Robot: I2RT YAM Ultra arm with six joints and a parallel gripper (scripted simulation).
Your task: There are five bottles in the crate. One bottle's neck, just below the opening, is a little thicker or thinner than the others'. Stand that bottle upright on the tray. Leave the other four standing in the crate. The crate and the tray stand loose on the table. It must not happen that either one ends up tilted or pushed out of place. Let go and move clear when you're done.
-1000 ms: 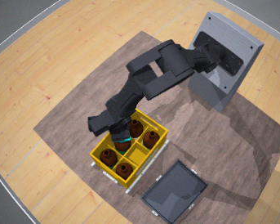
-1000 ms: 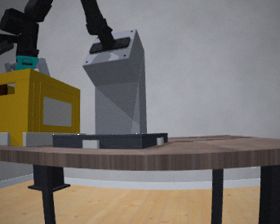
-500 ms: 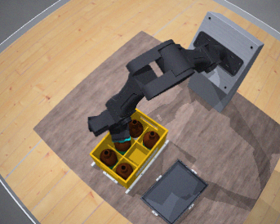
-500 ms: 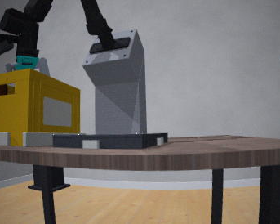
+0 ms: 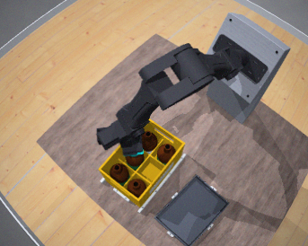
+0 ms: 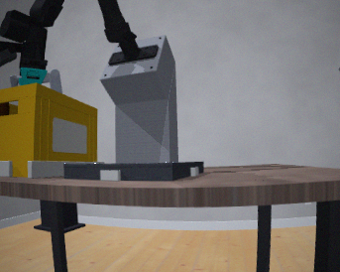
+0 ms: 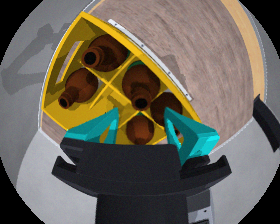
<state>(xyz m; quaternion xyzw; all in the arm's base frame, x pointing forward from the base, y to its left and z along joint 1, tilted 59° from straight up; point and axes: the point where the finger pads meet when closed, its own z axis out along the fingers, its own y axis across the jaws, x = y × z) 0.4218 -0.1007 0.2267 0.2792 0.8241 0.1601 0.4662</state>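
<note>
All five bottles stand in the yellow crate (image 5: 120,188) (image 6: 24,134) (image 7: 61,55), so the one with the odd neck is among them; which one it is I cannot tell. The claw (image 5: 135,153) (image 6: 33,75) (image 7: 141,111) is released, its teal fingers spread with nothing gripped.

In the top view it is over the middle bottle (image 5: 135,161) (image 7: 141,80) of the crate's upper-left row, hiding that neck. In the wrist view this bottle's mouth appears between the fingertips and slightly above them; whether they touch the glass I cannot tell.

In the top view, two bottles stand towards the upper right of the claw, one (image 5: 149,141) in the same row and one (image 5: 166,153) across from it. Two more, a left one (image 5: 118,173) and a lower one (image 5: 136,188), stand to its lower left. The dark tray (image 5: 192,213) (image 6: 123,172) lies near the crate, at the bottom of the top view.
</note>
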